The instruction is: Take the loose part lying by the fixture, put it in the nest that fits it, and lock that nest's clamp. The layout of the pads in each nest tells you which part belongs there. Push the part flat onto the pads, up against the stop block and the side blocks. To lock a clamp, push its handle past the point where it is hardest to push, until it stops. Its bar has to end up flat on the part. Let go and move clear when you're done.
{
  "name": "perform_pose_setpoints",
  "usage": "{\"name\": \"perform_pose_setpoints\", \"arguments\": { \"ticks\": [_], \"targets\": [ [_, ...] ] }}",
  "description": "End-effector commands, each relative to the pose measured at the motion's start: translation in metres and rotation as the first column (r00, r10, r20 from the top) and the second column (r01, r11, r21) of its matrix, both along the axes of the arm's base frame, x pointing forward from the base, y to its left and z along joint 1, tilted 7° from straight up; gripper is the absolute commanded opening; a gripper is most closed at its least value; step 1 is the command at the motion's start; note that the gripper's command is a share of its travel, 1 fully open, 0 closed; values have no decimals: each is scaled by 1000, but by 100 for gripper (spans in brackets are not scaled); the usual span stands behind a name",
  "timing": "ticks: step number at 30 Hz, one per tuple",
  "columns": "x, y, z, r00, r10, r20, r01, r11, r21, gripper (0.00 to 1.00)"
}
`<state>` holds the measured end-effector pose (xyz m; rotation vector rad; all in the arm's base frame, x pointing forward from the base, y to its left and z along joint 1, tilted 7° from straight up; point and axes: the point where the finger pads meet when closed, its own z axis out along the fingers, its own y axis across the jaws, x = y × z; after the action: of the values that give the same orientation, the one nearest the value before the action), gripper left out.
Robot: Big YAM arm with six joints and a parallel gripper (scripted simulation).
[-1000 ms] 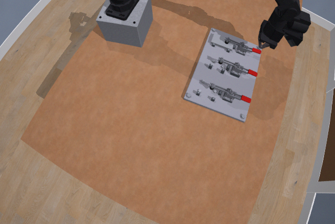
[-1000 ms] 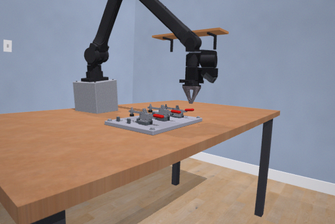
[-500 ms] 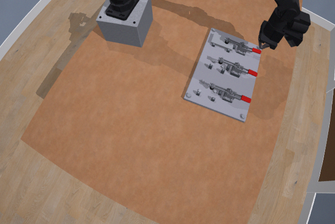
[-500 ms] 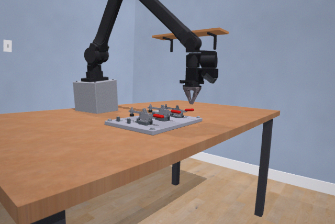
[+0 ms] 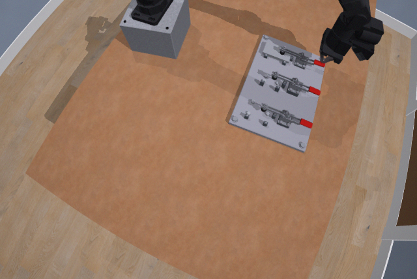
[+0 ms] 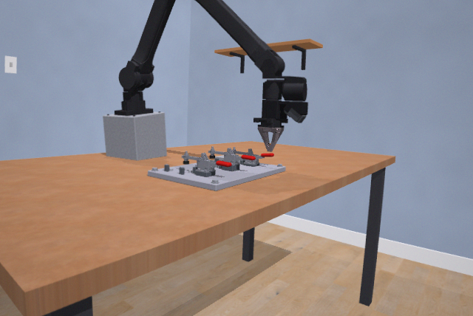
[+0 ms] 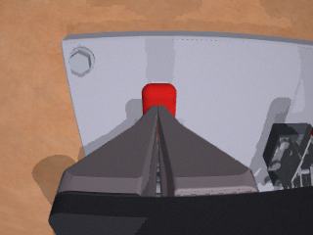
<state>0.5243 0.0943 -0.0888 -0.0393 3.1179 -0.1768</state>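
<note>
The fixture plate (image 5: 286, 138) (image 6: 244, 176) (image 7: 114, 73) carries three clamps in a row. My gripper (image 5: 324, 60) (image 6: 269, 150) (image 7: 157, 116) is shut and empty, its tips right over the far clamp's red handle (image 5: 319, 63) (image 6: 267, 154) (image 7: 159, 93); whether they touch is unclear. That handle lies low, and its bar (image 5: 290, 52) reaches over the far nest. A pale flat part (image 5: 272, 51) seems to lie in that nest, under the bar's tip; its exact seating is too small to tell. In the wrist view the fingers hide the clamp's body.
The middle red handle (image 5: 314, 90) (image 6: 248, 157) and near red handle (image 5: 305, 123) (image 6: 223, 163) also lie low, beside the far clamp. Pins and blocks stand in their nests. Bolt heads (image 5: 301, 144) (image 7: 80, 62) sit at the plate's corners. The grey robot pedestal (image 5: 153, 42) (image 6: 133, 136) stands behind.
</note>
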Motion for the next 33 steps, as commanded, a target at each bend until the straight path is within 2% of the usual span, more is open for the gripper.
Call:
{"name": "perform_pose_setpoints", "arguments": {
  "ticks": [1,25,33],
  "targets": [
    [3,5,0,1000,4,12,-4,1000,4,0],
    [3,5,0,1000,4,10,-4,1000,4,0],
    [-1,3,-10,1000,4,-4,-4,1000,1,0]
  ]
}}
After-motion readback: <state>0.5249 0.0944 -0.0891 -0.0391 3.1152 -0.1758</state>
